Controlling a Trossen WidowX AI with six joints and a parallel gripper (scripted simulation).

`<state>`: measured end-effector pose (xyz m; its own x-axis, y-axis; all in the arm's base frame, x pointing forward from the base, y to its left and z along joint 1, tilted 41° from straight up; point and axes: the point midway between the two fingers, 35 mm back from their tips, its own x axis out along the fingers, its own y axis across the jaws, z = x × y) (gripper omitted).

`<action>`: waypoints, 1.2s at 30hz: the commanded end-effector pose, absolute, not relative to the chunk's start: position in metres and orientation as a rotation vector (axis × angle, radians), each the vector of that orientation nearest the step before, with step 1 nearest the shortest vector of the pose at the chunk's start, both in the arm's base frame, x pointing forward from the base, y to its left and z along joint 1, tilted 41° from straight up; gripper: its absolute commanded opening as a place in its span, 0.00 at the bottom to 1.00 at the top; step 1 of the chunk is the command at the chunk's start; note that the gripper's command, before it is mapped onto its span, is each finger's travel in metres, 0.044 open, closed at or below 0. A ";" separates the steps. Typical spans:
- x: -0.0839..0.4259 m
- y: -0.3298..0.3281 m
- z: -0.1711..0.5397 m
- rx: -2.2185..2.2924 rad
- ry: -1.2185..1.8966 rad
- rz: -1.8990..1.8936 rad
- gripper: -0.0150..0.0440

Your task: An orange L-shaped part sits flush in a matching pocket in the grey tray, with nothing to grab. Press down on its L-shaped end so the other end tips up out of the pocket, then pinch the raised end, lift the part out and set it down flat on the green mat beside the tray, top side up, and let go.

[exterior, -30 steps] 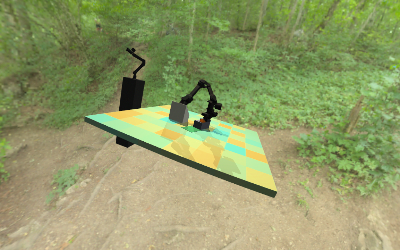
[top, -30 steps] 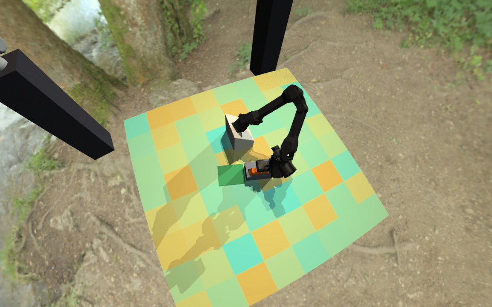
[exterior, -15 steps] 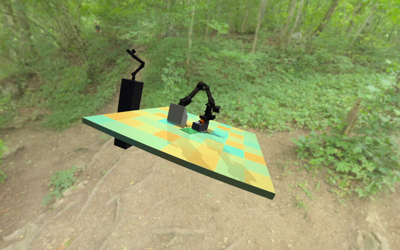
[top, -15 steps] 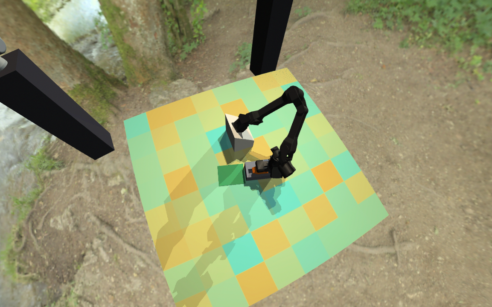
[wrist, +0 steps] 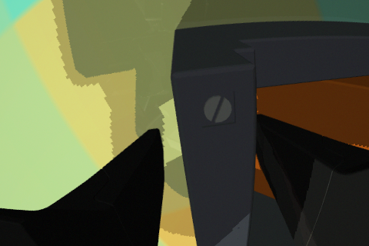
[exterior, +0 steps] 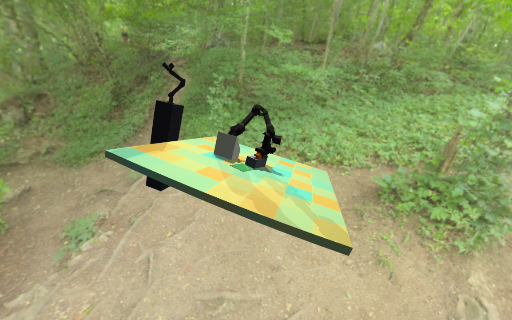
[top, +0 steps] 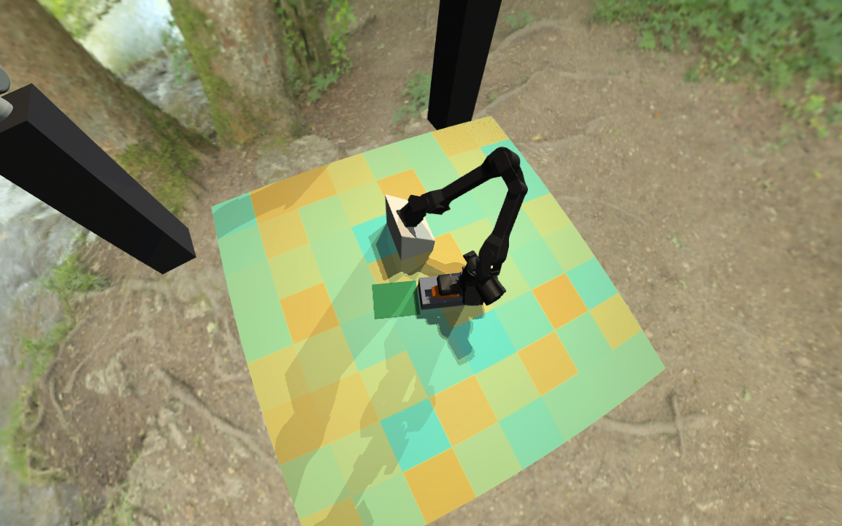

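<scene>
The grey tray (top: 439, 305) (exterior: 254, 162) (wrist: 215, 161) stands beside the green mat (top: 392, 302) (exterior: 242, 167). The orange part (top: 435, 291) (exterior: 258, 155) (wrist: 304, 101) is tipped in its pocket: in the exterior view its end toward the mat stands above the tray rim. My gripper (top: 466, 288) (exterior: 265, 154) (wrist: 206, 132) is open, pointing down at the tray end away from the mat. In the wrist view one finger is inside the pocket over the part's low end, the other outside the tray, with the tray wall between them. The exact contact is hidden by the finger.
The grey wedge-shaped base block (top: 415, 250) (exterior: 225, 146) carries the arm and stands near the tray and mat. Black pillars stand beyond the table's edges, one (exterior: 166, 123) bearing another arm. The patchwork table (top: 423, 366) (exterior: 194, 163) reaches around all of these.
</scene>
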<state>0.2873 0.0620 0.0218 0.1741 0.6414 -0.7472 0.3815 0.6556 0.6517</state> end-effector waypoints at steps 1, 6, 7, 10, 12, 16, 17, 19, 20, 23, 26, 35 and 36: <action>0.287 0.062 0.023 0.915 1.442 0.226 0.56; 0.287 0.062 0.035 0.917 1.449 0.224 0.56; 0.287 0.062 0.037 0.917 1.450 0.223 0.56; 0.287 0.062 0.038 0.917 1.451 0.223 0.56; 0.287 0.055 0.042 0.915 1.451 0.220 0.56; 0.281 0.024 0.068 0.910 1.453 0.214 0.56; 0.278 0.015 0.077 0.910 1.453 0.214 0.56; 0.270 -0.002 0.095 0.912 1.453 0.217 0.56; 0.268 -0.007 0.100 0.914 1.453 0.218 0.56; 0.267 -0.008 0.101 0.914 1.453 0.219 0.56; 0.267 -0.008 0.101 0.914 1.453 0.219 0.56; 0.268 -0.006 0.098 0.922 1.453 0.217 0.56; 0.268 -0.006 0.098 0.922 1.453 0.217 0.56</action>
